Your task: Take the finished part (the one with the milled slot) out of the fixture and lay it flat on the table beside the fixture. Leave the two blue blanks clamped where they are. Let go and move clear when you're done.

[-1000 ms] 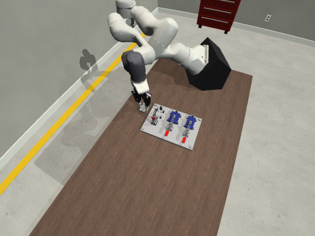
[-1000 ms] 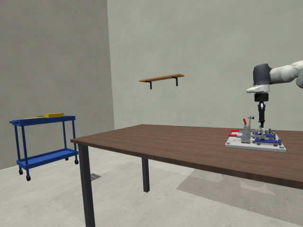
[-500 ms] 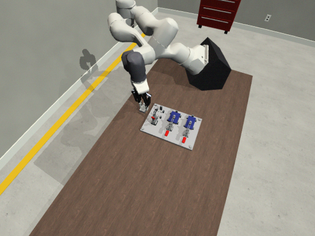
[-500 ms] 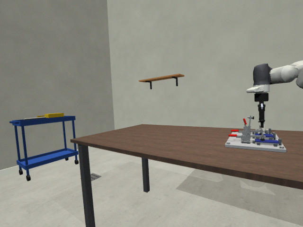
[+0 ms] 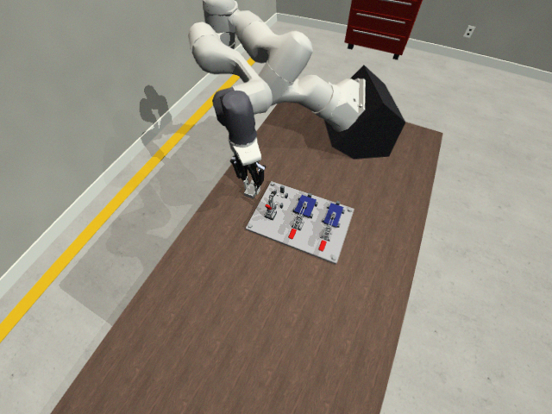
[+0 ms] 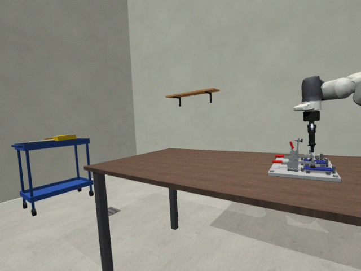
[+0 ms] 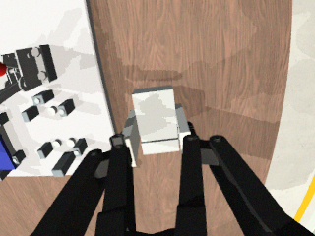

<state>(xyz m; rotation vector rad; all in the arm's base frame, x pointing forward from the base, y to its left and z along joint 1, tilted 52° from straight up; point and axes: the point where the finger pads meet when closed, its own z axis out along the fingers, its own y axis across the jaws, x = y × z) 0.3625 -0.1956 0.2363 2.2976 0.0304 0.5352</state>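
While the white seven-joint arm (image 5: 285,84) reaches down from its black pedestal (image 5: 379,134), the black two-finger tool (image 7: 157,147) is clenched on the pale grey rectangular finished part (image 7: 157,120), one finger pressed against each of its long sides. From the wrist view the part hangs over bare wood of the long brown wooden counter (image 5: 249,311), just beside the edge of the light grey flat fixture plate (image 5: 307,241) and clear of it. Whether the part touches the counter cannot be told; in the top view its lower end (image 5: 251,191) sits very close to the wood, with the tool (image 5: 253,178) pointing nearly straight down.

On the fixture plate, the station nearest the tool has no part in it, and its toggle clamp with a red handle (image 5: 269,206) stands raised. In the exterior view that handle (image 6: 291,144) tilts upward above the plate (image 6: 303,175). The two dark blue flat blanks (image 5: 304,203) (image 5: 333,212) lie side by side in the other two stations, each with a clamp arm over it and a red handle (image 5: 292,234) (image 5: 322,245) lying low toward the near edge of the plate.

Away from the counter, a blue wheeled cart (image 6: 53,143) stands by the wall, a wooden wall shelf (image 6: 192,92) hangs higher up, and a red drawer cabinet (image 5: 383,21) stands at the far side of the room.
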